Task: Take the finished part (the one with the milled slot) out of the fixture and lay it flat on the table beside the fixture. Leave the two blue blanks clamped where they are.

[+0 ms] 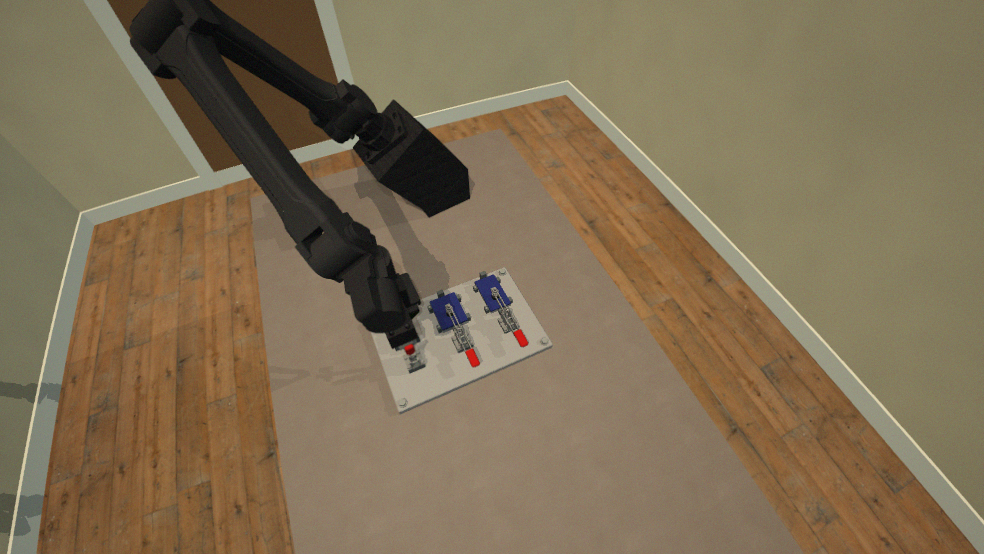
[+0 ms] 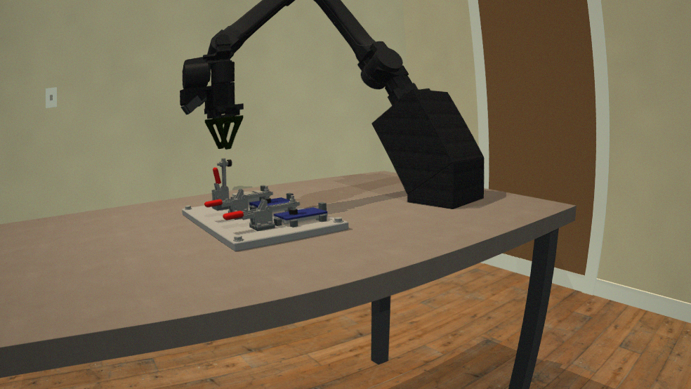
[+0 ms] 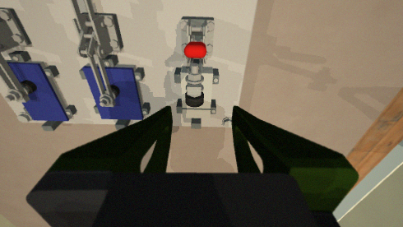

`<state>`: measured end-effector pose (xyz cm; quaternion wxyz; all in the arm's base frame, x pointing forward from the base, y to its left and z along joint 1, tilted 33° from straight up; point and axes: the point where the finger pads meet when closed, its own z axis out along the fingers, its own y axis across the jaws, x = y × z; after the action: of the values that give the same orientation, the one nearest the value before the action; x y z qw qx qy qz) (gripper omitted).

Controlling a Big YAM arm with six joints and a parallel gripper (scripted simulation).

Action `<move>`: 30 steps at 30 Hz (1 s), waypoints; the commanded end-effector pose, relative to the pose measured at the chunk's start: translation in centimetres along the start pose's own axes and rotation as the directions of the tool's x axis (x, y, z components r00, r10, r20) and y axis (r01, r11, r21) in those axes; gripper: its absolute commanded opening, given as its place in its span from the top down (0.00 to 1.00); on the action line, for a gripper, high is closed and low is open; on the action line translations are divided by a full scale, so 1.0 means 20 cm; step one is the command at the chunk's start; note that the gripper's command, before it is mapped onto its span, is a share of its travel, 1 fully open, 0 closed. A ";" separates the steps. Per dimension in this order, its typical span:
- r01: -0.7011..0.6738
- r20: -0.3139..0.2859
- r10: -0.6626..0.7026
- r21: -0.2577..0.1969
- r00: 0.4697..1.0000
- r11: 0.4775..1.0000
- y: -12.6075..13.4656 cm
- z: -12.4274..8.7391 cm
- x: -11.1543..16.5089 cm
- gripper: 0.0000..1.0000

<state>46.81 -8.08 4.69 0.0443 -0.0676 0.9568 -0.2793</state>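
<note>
- Right now the gripper [image 2: 223,140] hangs in the air above the near-left station of the fixture [image 1: 482,375], fingers pointing down, about half open and holding nothing.
- Directly under it stands the one toggle clamp [image 2: 222,180] that is flipped open: its bar sticks straight up with the red handle [image 3: 195,49] raised, while the other two clamps lie down flat across the blue blanks [image 1: 447,307].
- From the wrist view, the finished part [image 3: 196,87] looks to be the pale block lying in that open station, boxed in by small grey stops; the upright clamp bar covers most of it, so I cannot make out the slot.
- What matters for the next move, I'd say: the part sits below the fingers and a little forward of them, with its long side running away from the gripper toward the handle.
- The upright bar stands right over it, so a straight drop risks hitting that bar first.
- Bare table [image 1: 330,385] lies just left of the plate, the handy side for laying it down.
</note>
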 end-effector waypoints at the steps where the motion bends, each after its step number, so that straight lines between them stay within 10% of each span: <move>1: -0.010 0.037 0.010 0.006 0.999 1.000 0.00 -0.02 -0.12 0.55; 30: -0.039 0.033 0.039 0.006 0.999 0.999 -0.04 0.06 -0.15 0.55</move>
<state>48.15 -8.05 3.79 0.0505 -0.0658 0.9565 -0.2796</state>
